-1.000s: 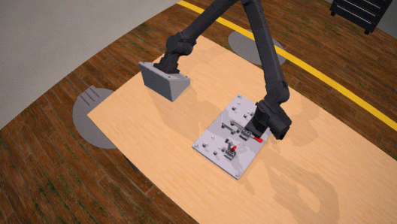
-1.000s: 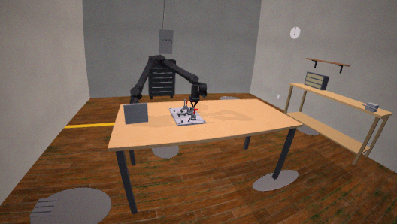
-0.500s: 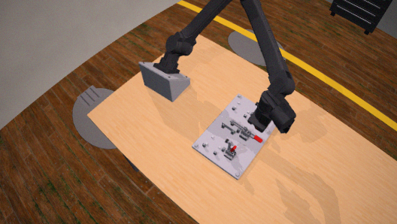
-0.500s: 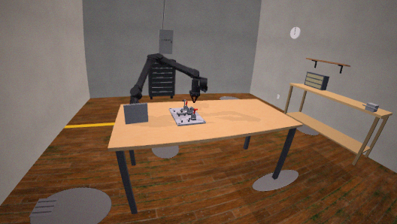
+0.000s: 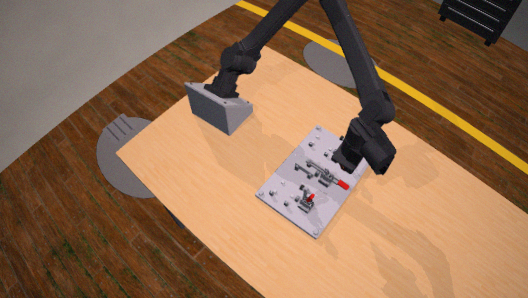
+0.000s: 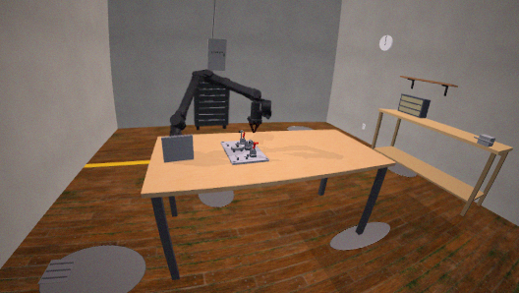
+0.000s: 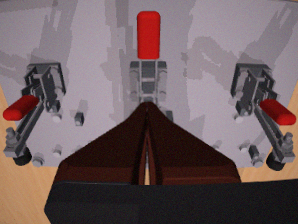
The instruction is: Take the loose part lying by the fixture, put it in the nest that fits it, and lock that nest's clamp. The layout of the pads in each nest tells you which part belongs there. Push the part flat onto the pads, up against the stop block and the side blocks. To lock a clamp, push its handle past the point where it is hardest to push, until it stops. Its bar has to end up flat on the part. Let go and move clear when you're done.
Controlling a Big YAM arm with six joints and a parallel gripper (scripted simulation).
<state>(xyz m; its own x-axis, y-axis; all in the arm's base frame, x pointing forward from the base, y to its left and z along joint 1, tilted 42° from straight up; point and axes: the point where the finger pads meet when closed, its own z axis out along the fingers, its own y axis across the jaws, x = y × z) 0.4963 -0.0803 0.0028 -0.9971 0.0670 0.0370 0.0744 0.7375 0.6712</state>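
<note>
On the table [image 5: 220, 200] [image 6: 319, 143], in the exterior view, mount [image 6: 178, 148] [image 5: 210, 110] at left, plate [image 6: 260, 159] [image 5: 330, 215] [image 7: 200, 90] to its right; on the plate, in the wrist view, left clamp [image 7: 45, 85], middle clamp [image 7: 148, 80] [image 5: 326, 178] [image 6: 249, 145] and right clamp [image 7: 252, 90] [image 5: 306, 202] [image 6: 253, 152], apart in a row; behind the table in the exterior view, drawers [image 6: 223, 105] [image 5: 475, 20], with wall box [image 6: 216, 54] above; to the table's right, bench [image 6: 439, 129]; on it, bin [image 6: 414, 105] farther back, small box [image 6: 486, 141] nearer; above the bench, shelf [image 6: 428, 82], with clock [image 6: 385, 42] higher and to the left.

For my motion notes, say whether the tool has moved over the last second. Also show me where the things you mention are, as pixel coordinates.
Yes: in the exterior view, the tool [image 5: 345, 168] [image 6: 254, 130] [image 7: 147, 111] has risen, away from the fixture plate [image 5: 322, 217] [image 6: 241, 159] [image 7: 102, 30].
</note>
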